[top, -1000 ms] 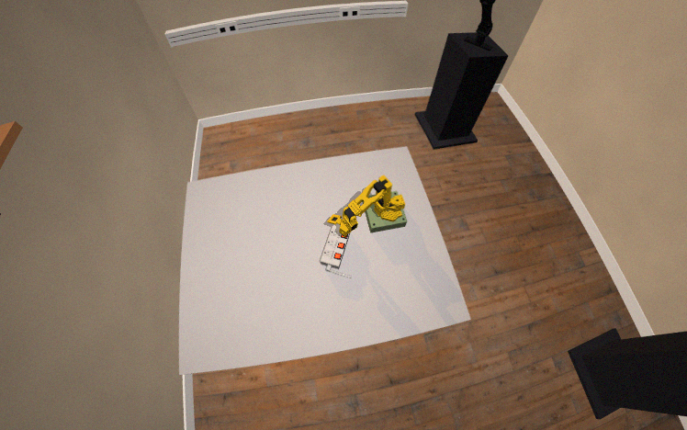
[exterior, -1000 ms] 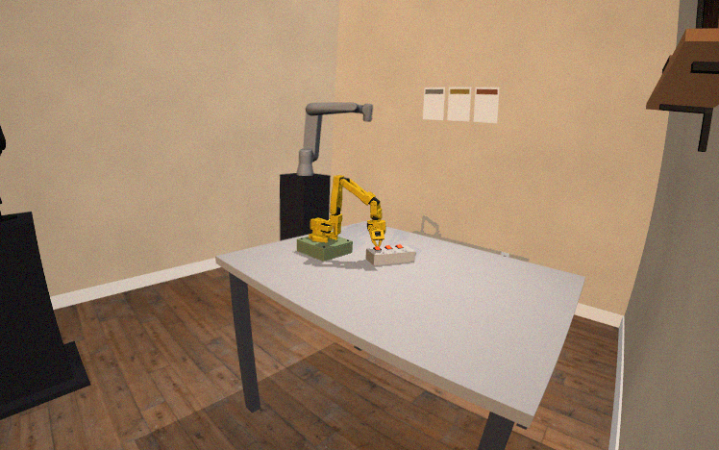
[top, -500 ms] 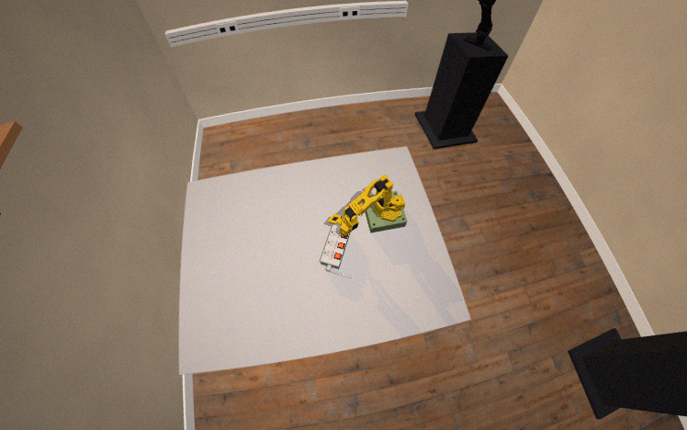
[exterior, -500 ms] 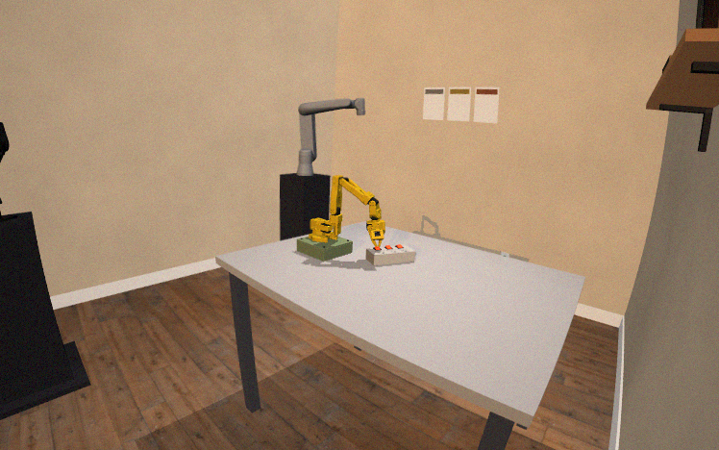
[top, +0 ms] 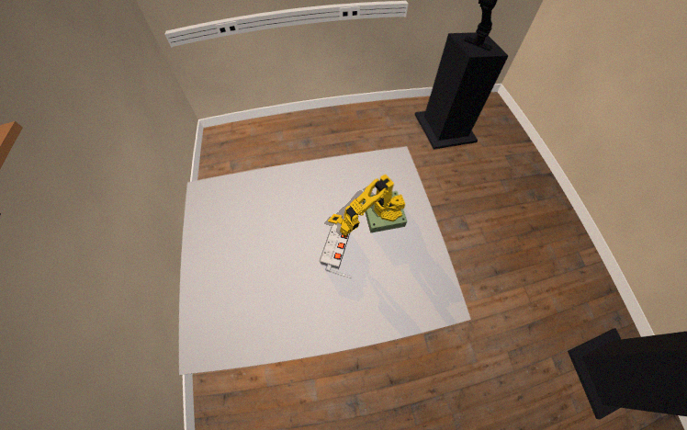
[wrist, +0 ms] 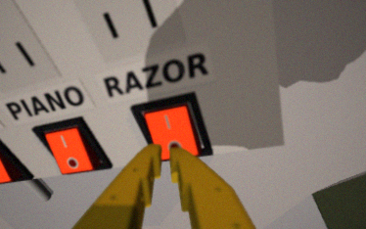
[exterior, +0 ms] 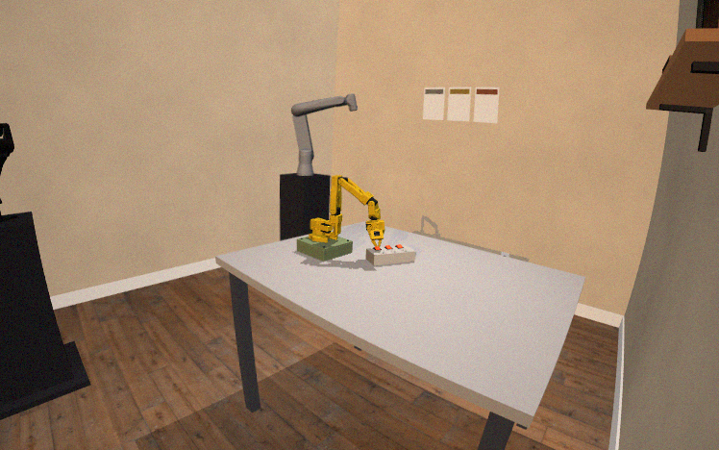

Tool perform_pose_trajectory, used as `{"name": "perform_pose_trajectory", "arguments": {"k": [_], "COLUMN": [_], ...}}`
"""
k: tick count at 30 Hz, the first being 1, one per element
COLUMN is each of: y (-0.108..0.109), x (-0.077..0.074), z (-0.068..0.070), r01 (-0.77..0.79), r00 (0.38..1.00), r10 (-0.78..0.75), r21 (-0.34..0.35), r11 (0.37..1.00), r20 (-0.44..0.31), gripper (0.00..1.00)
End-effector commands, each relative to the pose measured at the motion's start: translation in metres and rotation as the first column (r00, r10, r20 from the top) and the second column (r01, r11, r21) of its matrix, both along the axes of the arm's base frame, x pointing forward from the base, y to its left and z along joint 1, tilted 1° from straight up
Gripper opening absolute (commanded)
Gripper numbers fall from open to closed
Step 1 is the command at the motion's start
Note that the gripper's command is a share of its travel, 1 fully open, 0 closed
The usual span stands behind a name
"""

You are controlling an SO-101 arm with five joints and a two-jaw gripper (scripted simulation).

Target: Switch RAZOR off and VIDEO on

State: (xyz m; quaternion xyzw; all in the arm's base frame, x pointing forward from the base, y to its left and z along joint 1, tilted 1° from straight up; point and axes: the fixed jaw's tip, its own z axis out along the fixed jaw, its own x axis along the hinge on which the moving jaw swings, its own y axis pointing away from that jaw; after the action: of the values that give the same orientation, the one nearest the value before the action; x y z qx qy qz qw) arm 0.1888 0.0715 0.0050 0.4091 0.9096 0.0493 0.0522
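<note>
A white power strip lies right way up on the grey table, next to the arm's green base. It has three orange-red rocker switches. In the wrist view the RAZOR switch and the PIANO switch are lit; a third switch shows only at the left edge, its label hidden. My gripper is shut and empty, its tips at the near edge of the RAZOR switch, by the circle mark.
A black pedestal stands off the table's far corner; another one with a grey arm is behind the table. A short cable stub sticks out of the strip's far end.
</note>
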Motion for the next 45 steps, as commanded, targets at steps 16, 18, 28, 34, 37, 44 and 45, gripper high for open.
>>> {"name": "perform_pose_trajectory", "arguments": {"k": [16, 18, 28, 34, 37, 44, 45], "y": [-0.007, -0.007, -0.008, -0.009, -0.009, -0.010, -0.010], "x": [-0.030, -0.030, -0.034, -0.035, -0.035, -0.039, -0.039], "z": [-0.025, -0.026, -0.029, -0.030, -0.030, -0.033, -0.033], "r01": [-0.014, -0.014, -0.017, -0.017, -0.017, -0.018, -0.019], "r00": [0.992, 0.992, 0.992, 0.992, 0.992, 0.992, 0.992], "r10": [0.008, 0.008, 0.011, 0.011, 0.011, 0.013, 0.013], "r21": [-0.044, -0.044, -0.044, -0.044, -0.044, -0.044, -0.044], "r11": [0.999, 0.999, 0.999, 0.999, 0.999, 0.999, 0.999], "r20": [-0.126, -0.126, -0.126, -0.126, -0.126, -0.126, -0.126], "gripper": [0.00, 0.00, 0.00, 0.00, 0.00, 0.00, 0.00]}}
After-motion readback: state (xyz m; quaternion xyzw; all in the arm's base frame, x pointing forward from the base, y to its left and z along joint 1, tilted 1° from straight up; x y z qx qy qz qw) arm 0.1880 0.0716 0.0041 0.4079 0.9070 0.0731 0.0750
